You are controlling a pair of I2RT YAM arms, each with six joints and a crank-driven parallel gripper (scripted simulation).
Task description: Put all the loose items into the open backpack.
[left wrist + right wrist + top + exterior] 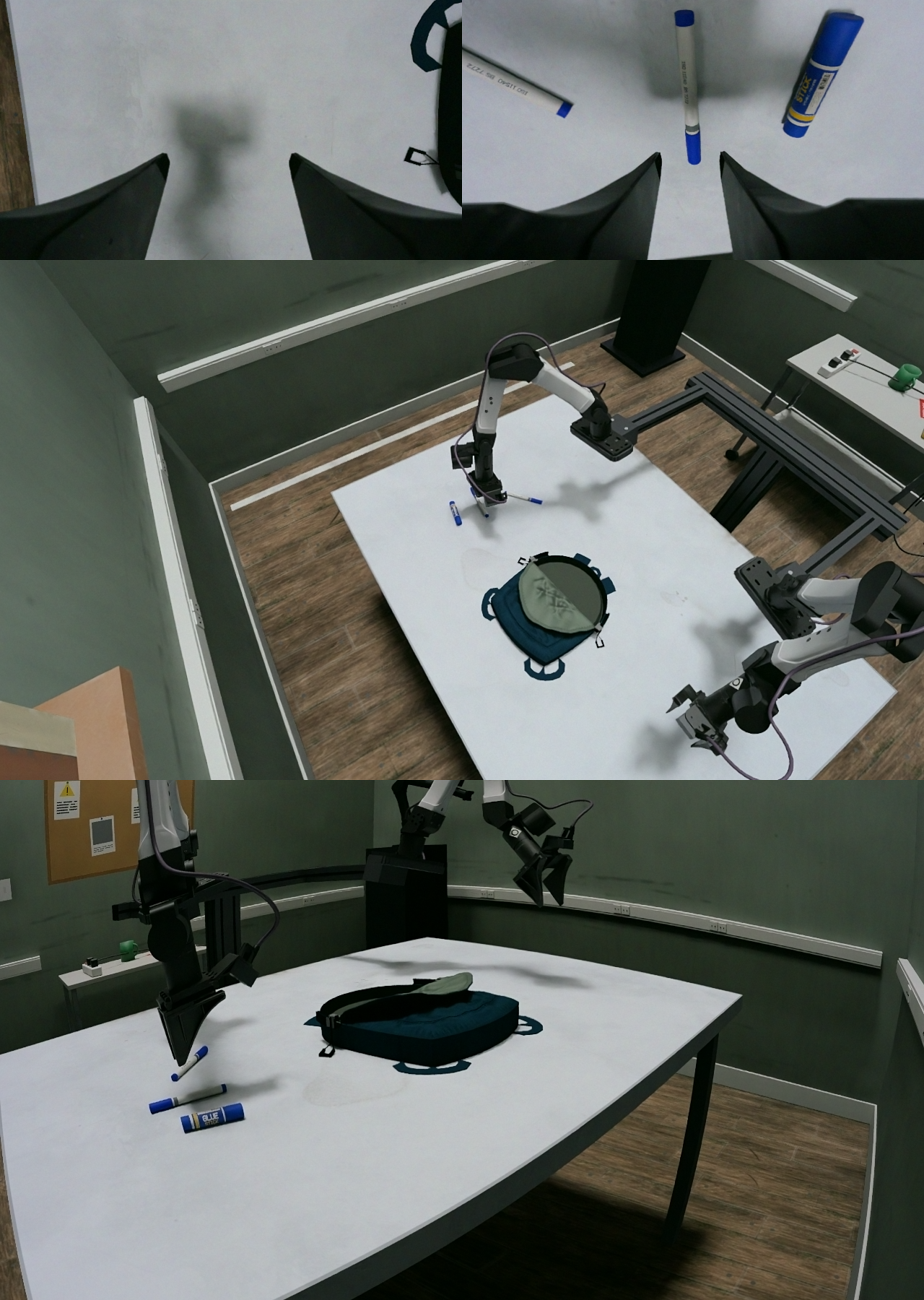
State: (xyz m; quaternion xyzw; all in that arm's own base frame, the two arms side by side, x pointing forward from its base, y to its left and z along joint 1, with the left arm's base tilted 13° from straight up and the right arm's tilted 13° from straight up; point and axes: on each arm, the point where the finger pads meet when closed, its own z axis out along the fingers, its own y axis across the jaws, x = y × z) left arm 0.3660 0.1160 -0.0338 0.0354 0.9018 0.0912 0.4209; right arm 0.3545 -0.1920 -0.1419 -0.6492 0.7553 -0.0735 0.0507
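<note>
White-barrelled pen [481, 506] [201, 1095] [688, 79] is lying lengthwise below the right claw [495, 501] [181, 1063] [690, 155], which is hovering empty and half spread, presumably for straddling something so slim.

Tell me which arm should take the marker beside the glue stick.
Right, I'd say: the right gripper, partly open, hangs over the marker; the left gripper is beyond the backpack.

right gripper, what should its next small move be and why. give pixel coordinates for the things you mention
Probably ease the right gripper [496, 504] [181, 1063] [690, 155] down and slightly forward along the middle marker [481, 505] [201, 1094] [689, 76]: its open fingers straddle only the capped end, and the marker lies flat on the table [413, 538] [258, 1181] [570, 155], ungripped.
</note>
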